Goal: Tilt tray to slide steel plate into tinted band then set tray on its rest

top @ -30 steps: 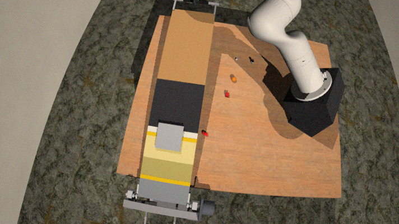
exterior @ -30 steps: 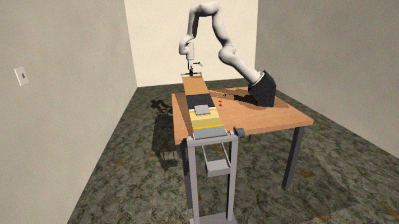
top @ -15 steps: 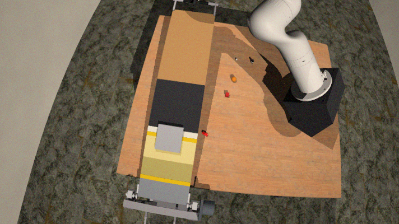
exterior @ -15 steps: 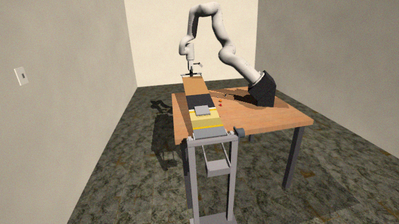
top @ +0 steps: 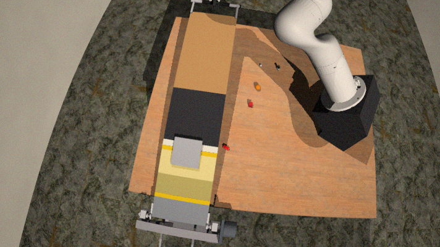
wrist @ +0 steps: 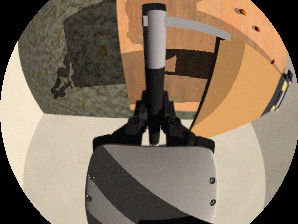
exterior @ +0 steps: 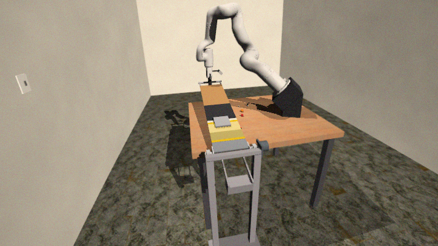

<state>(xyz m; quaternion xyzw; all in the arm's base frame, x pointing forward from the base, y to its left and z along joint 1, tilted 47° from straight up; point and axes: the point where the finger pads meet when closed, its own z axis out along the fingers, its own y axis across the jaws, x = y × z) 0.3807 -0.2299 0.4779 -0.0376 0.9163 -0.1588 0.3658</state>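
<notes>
The long tray [top: 198, 101] lies along the table's left side, its far end raised, with tan, dark, pale yellow and grey zones. The grey steel plate [top: 186, 152] lies flat on the bed, across the upper yellow solid line [top: 209, 154], partly in the tinted band [top: 185, 174] and partly on the white strip. The lower yellow line [top: 181, 198] is uncovered. My gripper [top: 214, 1] is shut on the tray's handle bar [top: 214, 2] at the far end; it also shows in the exterior view [exterior: 210, 81] and the wrist view [wrist: 156, 132].
The tray's near end hinges on a grey stand [exterior: 230, 178] off the table's front edge, with a motor [top: 228, 228]. Small red [top: 250, 104], orange [top: 258, 86] and dark bits lie on the table [top: 291, 166]. The arm's black base [top: 348, 114] stands at the right.
</notes>
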